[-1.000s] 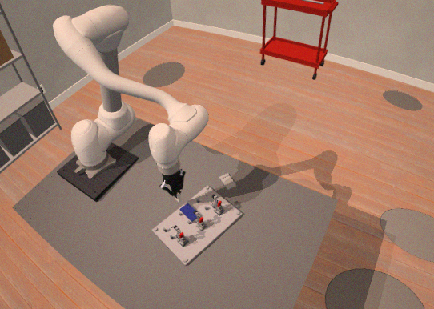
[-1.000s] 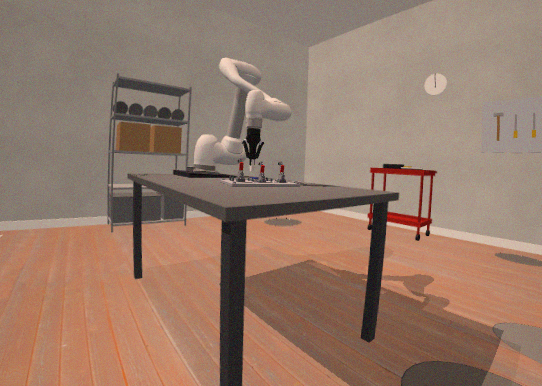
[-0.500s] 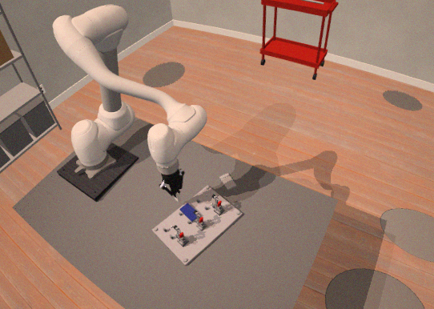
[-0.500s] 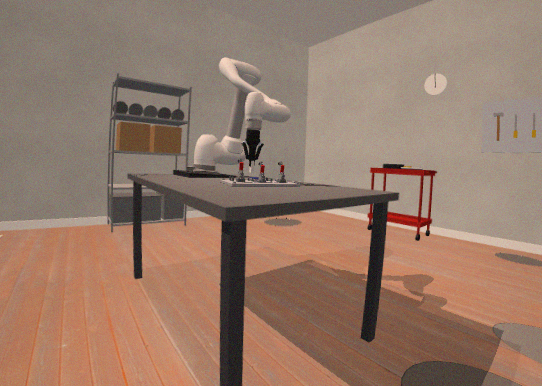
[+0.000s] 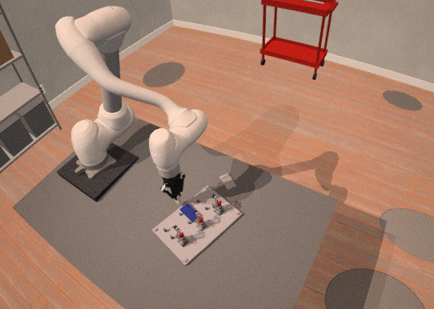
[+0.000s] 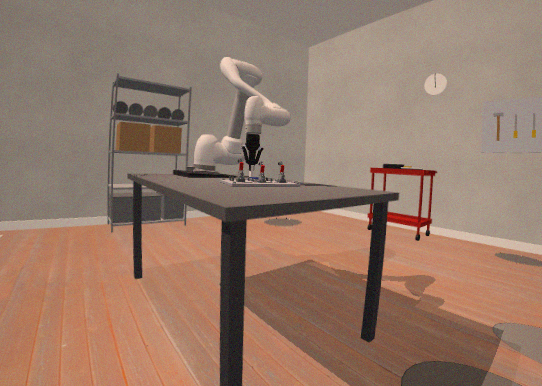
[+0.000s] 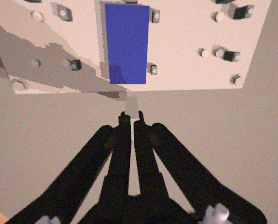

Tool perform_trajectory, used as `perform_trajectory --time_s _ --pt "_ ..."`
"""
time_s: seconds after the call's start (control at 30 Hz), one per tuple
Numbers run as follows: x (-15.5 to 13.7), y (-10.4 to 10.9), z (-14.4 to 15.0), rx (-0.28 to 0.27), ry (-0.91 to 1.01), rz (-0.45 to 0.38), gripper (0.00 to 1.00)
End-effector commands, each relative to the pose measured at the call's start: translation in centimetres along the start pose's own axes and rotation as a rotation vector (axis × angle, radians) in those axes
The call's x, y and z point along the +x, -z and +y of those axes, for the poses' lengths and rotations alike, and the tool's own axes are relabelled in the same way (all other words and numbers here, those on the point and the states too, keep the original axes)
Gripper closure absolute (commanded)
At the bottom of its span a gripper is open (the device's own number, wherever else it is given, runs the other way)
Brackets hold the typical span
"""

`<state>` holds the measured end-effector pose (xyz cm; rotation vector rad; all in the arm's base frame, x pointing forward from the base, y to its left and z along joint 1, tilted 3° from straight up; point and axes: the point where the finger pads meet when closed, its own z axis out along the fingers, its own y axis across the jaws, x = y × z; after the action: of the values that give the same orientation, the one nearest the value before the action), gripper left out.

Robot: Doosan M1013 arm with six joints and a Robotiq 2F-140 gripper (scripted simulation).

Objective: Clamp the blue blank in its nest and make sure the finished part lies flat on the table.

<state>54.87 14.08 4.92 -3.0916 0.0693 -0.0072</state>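
1. The gripper point(image 7: 131, 116), fingers pressed together on nothing, hangs just off the fixture plate point(image 5: 188, 251) edge, near the blank's short end.
2. The blue blank point(image 5: 188, 211) lies in the middle nest.
3. Its red-handled clamp point(image 5: 201, 221) looks upright, likely unlocked.
4. A pale block point(image 5: 226, 180), probably the finished part, rests on the table point(image 5: 280, 266).

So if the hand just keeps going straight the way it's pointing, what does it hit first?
The shut, empty hand points down at the near edge of the fixture plate. It would likely meet that edge or the near end of the blue blank first; depth is unclear, so which one is uncertain.
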Motion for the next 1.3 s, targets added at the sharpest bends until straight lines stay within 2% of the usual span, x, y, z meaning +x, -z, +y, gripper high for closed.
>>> perform_trajectory --time_s 0.0,1.27 --pt "-0.34 -0.42 -0.24 0.003 -0.003 -0.005 1.00" --pt "-0.59 -1.32 -0.49 0.003 -0.003 -0.005 1.00"
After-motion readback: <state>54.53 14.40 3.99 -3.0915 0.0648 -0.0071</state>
